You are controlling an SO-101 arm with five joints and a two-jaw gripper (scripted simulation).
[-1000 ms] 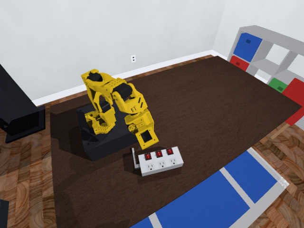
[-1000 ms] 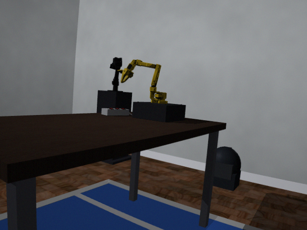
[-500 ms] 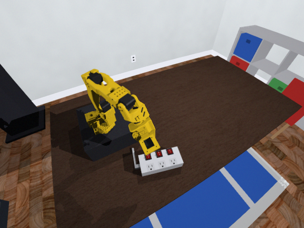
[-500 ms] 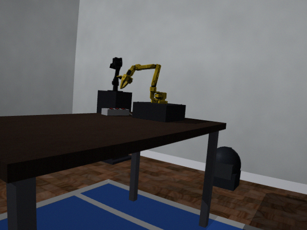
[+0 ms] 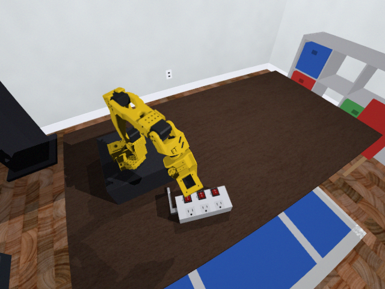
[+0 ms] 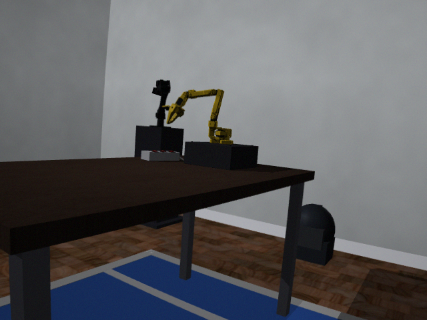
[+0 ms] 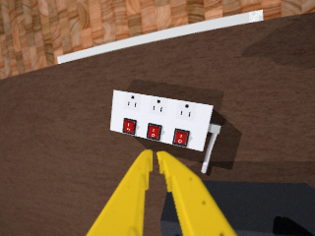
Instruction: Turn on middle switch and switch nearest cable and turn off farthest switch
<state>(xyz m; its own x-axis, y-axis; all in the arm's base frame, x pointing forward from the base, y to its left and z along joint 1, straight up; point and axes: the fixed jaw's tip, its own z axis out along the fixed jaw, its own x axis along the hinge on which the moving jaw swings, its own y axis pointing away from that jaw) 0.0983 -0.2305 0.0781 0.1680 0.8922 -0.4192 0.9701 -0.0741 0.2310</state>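
The white power strip (image 5: 217, 210) (image 6: 151, 155) (image 7: 162, 110) lies the right way up on the dark table (image 5: 264, 124), sockets and three red switches facing up. Its short cable (image 5: 170, 201) (image 7: 211, 147) leaves the end nearest the robot base. The switch nearest the cable (image 5: 187, 198) (image 7: 180, 137), the middle switch (image 5: 201, 194) (image 7: 154, 131) and the farthest switch (image 5: 215, 191) (image 7: 129, 126) look alike; I cannot tell their positions. My yellow gripper (image 5: 189, 190) (image 6: 168, 122) (image 7: 154, 156) is shut and empty. It hangs well above the strip, tips pointing down toward the switch row.
The arm stands on a black block (image 5: 130, 186) (image 6: 220, 155) just behind the strip. A black camera stand (image 6: 160, 103) on a dark box is beyond the strip. A shelf with coloured bins (image 5: 310, 59) stands past the table's right end.
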